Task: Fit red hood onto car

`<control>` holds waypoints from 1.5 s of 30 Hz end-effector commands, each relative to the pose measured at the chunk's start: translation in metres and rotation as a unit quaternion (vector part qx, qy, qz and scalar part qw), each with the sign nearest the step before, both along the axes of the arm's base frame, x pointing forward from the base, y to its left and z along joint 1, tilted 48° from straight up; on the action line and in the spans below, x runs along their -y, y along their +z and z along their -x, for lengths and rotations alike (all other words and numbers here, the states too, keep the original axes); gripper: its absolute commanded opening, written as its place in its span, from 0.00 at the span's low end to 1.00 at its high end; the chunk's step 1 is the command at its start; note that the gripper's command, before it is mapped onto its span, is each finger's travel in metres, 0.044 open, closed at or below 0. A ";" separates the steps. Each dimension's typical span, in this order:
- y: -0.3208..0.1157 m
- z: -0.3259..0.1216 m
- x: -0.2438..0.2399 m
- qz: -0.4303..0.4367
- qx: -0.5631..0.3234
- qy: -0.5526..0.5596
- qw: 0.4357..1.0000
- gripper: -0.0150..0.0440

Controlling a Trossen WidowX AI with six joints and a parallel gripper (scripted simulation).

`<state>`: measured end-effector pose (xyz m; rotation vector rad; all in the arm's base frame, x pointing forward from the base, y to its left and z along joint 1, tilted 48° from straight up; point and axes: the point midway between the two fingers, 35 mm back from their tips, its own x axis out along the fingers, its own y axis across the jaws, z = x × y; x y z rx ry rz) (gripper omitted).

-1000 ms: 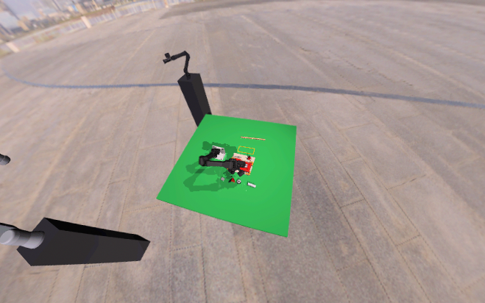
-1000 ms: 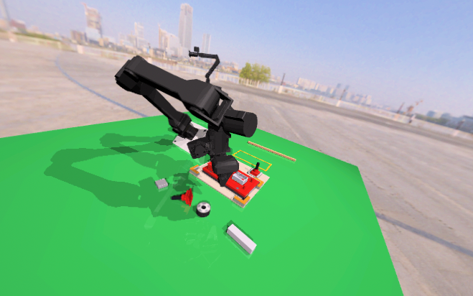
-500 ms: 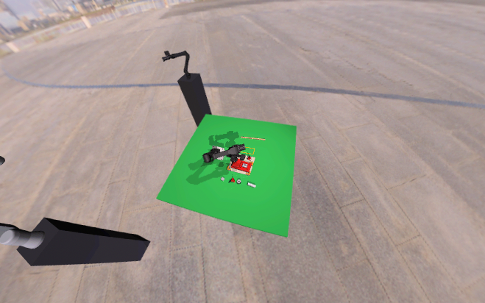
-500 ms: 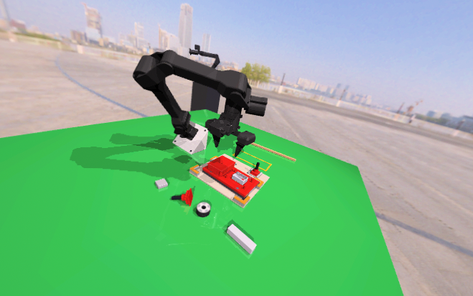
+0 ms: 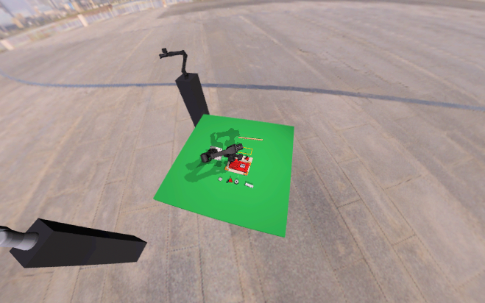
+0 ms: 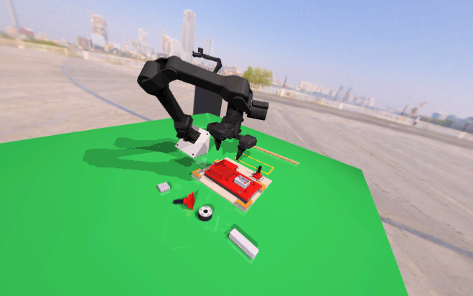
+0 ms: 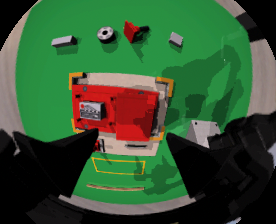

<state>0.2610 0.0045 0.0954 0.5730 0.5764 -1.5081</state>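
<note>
The red car chassis (image 6: 251,190) (image 7: 89,94) (image 5: 238,166) lies in a beige jig (image 6: 214,182) (image 7: 129,143) with orange corners. The grey engine block (image 6: 241,181) (image 7: 90,111) sits uncovered on the chassis. Beside the engine, a raised red shell with a flat top (image 6: 223,169) (image 7: 137,112) rests on the chassis; I cannot tell if it is the hood. I see no other red shell on the table. The pegs are too small to make out. My gripper (image 6: 229,149) (image 7: 133,134) (image 5: 239,147) is open and empty. It hangs above the table just behind the jig.
An empty yellow outlined rectangle (image 6: 266,165) (image 7: 118,172) and a wooden strip (image 6: 276,154) lie behind the jig. In front lie a small grey block (image 6: 163,187), a red cone on a black stem (image 6: 189,200), a wheel (image 6: 204,212) and a white bar (image 6: 243,243). A black post (image 6: 207,100) stands behind the table.
</note>
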 end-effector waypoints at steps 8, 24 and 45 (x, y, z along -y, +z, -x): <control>-0.007 0.001 0.005 0.000 -0.005 0.002 1.000 1.00; -0.014 0.001 0.013 0.000 -0.005 0.002 1.000 1.00; -0.022 0.001 0.024 0.000 -0.005 0.002 1.000 1.00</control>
